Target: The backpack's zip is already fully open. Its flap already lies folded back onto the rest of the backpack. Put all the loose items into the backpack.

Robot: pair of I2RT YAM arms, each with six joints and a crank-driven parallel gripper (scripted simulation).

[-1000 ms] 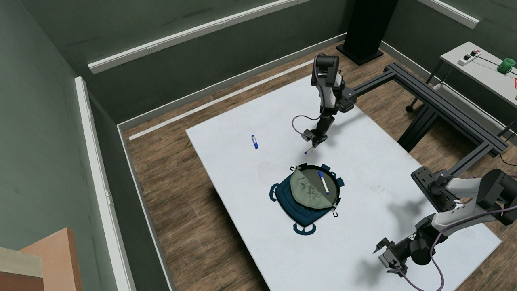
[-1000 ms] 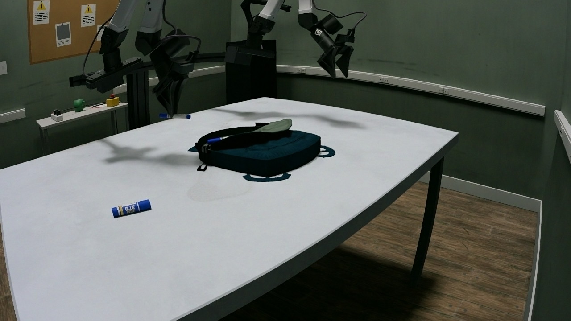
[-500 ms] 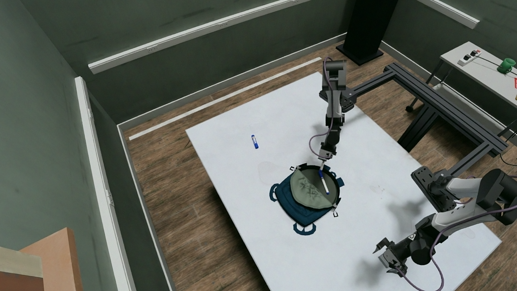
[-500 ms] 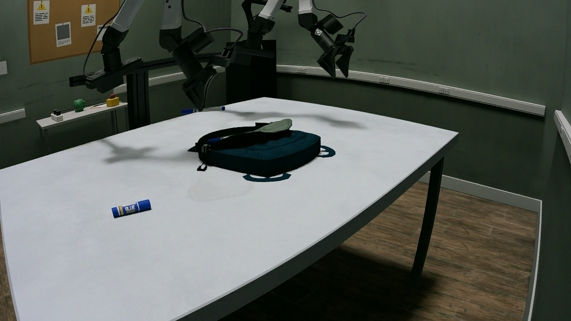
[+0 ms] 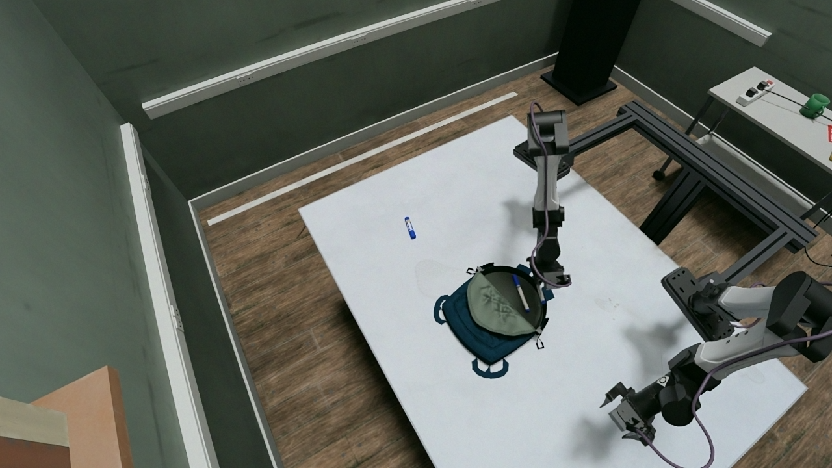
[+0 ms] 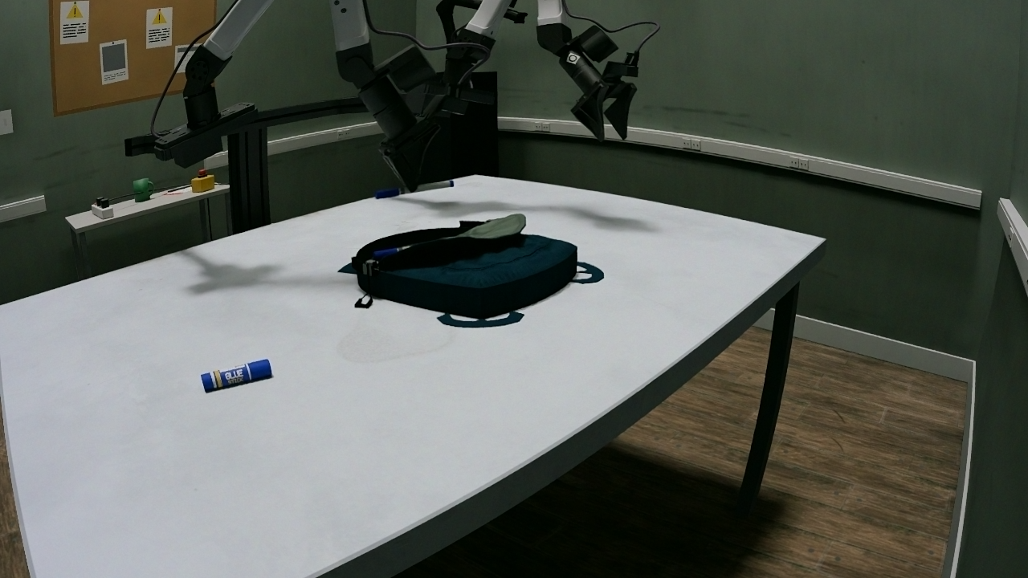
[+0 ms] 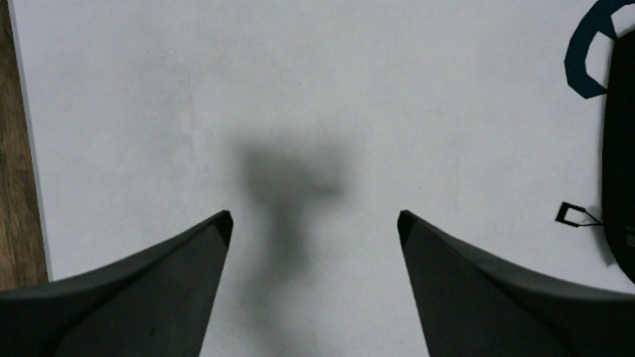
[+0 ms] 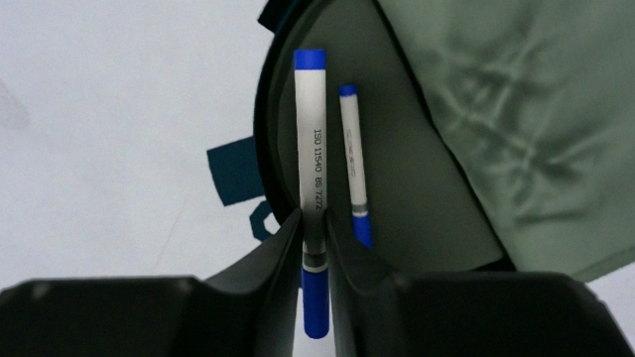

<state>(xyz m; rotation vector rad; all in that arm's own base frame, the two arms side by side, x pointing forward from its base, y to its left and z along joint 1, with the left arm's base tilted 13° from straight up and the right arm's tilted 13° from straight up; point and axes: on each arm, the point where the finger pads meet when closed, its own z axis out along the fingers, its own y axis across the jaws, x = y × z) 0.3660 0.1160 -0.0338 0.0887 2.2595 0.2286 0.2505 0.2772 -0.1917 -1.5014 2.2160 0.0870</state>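
1. Nearest the exterior camera: glue stick (image 5: 410, 228) (image 6: 236, 375), lying flat on the table (image 5: 372, 250) (image 6: 503, 431) (image 7: 422, 124) (image 8: 124, 124), outside and well apart from the backpack (image 5: 485, 349) (image 6: 495, 266) (image 7: 620, 149) (image 8: 235, 171).
2. Right gripper (image 5: 542, 284) (image 6: 410, 185) (image 8: 314, 213): fingers clamped on the held marker (image 6: 431, 185) (image 8: 311, 124), blue at both ends, white along the barrel. Suspended above the backpack, raised off its opening.
3. Inside the open compartment: second marker (image 5: 520, 292) (image 6: 385, 253) (image 8: 352, 144), beside the folded flap (image 5: 491, 308) (image 6: 503, 227) (image 8: 521, 124).
4. Flap condition: folded back over the backpack body, compartment partly exposed.
5. Left gripper (image 5: 613, 420) (image 6: 613, 137) (image 7: 315, 218): fingers wide apart, nothing between. Positioned above the table, well apart from the backpack.

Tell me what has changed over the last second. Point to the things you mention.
The right gripper (image 5: 540, 285) (image 6: 411, 188) (image 8: 314, 213) carried its marker (image 6: 434, 185) (image 8: 311, 109) from beside the backpack (image 5: 488, 346) (image 6: 478, 289) (image 8: 235, 171) to above its opening. Nothing was grasped or released. The left gripper (image 5: 612, 420) (image 6: 613, 137) (image 7: 315, 214), glue stick (image 5: 410, 228) (image 6: 237, 375) and inside marker (image 5: 522, 296) (image 6: 385, 253) (image 8: 353, 149) stayed put.
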